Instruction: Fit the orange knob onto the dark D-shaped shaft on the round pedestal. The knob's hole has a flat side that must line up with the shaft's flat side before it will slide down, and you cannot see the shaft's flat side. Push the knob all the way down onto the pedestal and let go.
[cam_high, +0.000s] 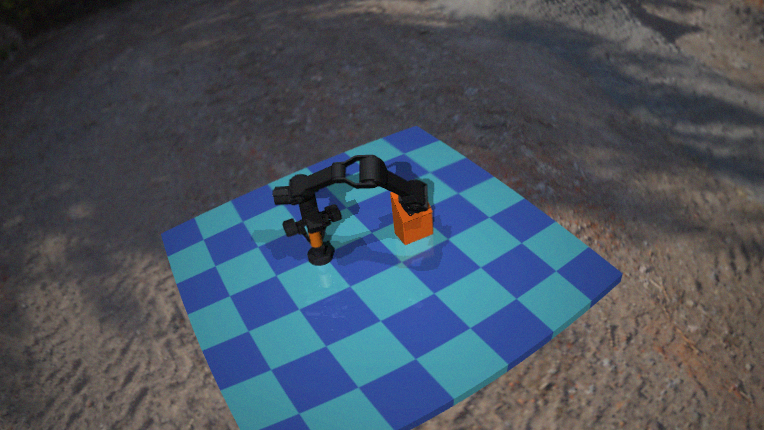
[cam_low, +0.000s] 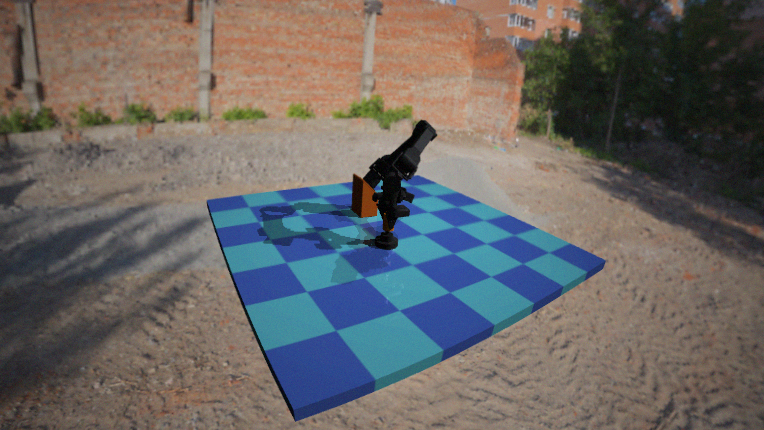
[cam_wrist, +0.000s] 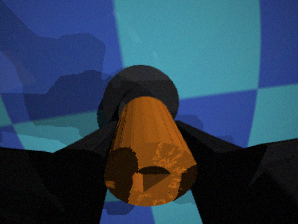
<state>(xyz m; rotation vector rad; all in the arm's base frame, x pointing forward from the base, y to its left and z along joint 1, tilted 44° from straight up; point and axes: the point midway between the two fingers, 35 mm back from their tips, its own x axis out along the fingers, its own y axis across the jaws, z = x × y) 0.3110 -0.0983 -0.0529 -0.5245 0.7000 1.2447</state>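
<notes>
The orange knob (cam_high: 316, 240) (cam_low: 388, 227) (cam_wrist: 150, 150) is an upright cylinder over the dark round pedestal (cam_high: 320, 257) (cam_low: 386, 243) (cam_wrist: 145, 80). My gripper (cam_high: 315, 232) (cam_low: 389, 220) (cam_wrist: 145, 126) points down and is shut on the knob, with one finger on each side. The knob's lower end is at or just above the pedestal's top; the frames do not show for certain whether they touch. The wrist view shows a dark, partly shadowed recess in the knob's near end. The D-shaped shaft and its flat side are hidden.
An orange block (cam_high: 417, 228) (cam_low: 364, 198) stands at the arm's base, beside the pedestal. The black arm (cam_high: 372, 169) (cam_low: 408, 154) arches from there to the gripper. Everything stands on a blue and teal checkered board (cam_high: 406, 291) (cam_low: 406, 285) with raised outer edges above the ground.
</notes>
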